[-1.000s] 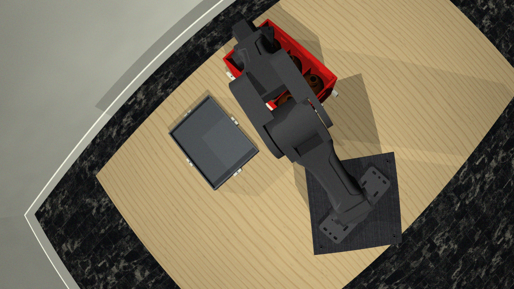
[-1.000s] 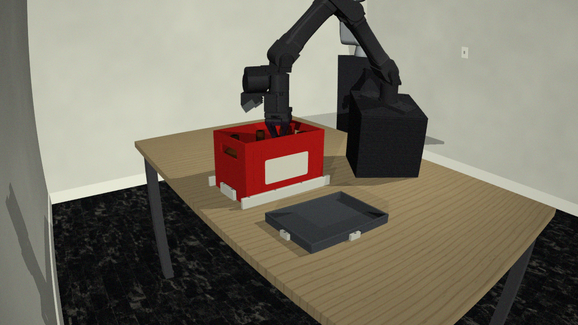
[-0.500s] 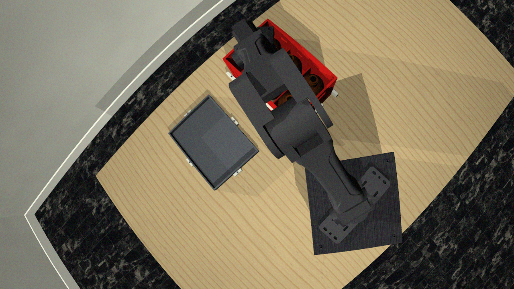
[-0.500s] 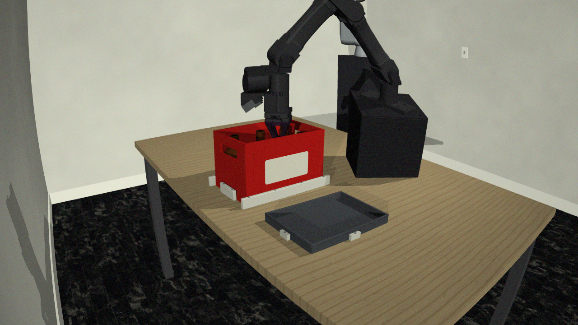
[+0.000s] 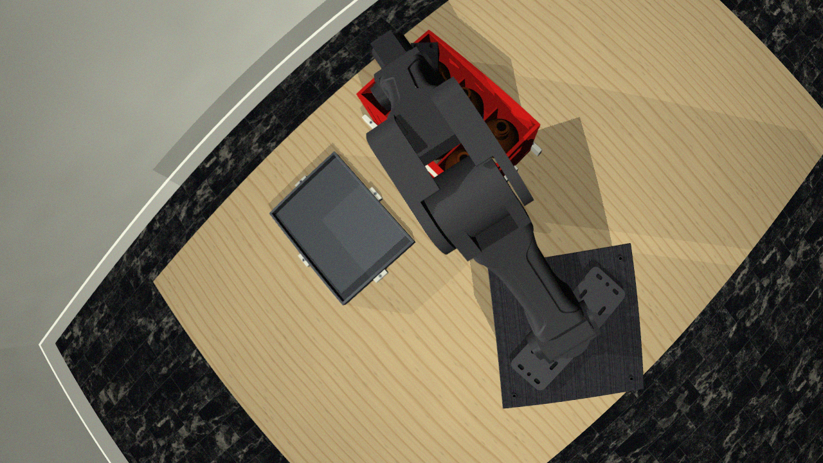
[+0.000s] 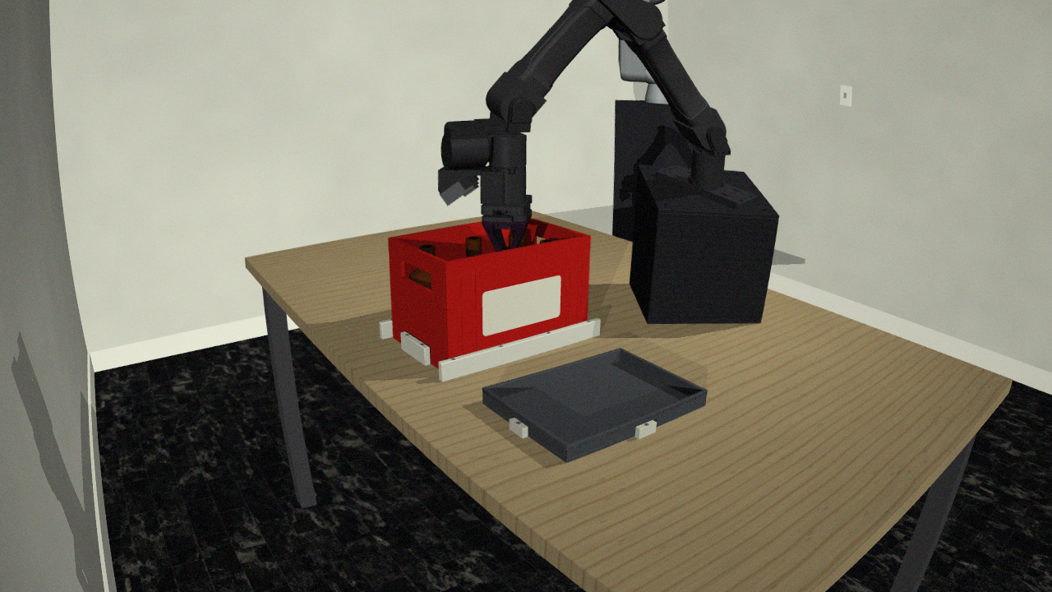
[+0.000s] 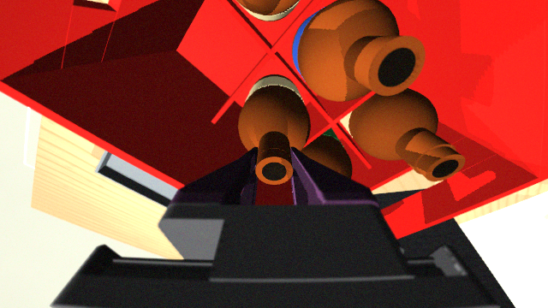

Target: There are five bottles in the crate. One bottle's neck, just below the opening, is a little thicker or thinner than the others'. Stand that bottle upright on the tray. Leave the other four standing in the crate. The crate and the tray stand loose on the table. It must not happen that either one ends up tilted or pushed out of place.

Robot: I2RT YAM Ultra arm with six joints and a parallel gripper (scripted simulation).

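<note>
Six-joint arm (image 5: 512, 258) (image 6: 566, 51), dark throughout: the links rise from the base, bend at a high elbow and descend to the wrist (image 5: 414, 86) (image 6: 507, 158). Jaws (image 6: 505, 239) point downward, purple fingers partly closed, gripping, with a gap between them.
</note>
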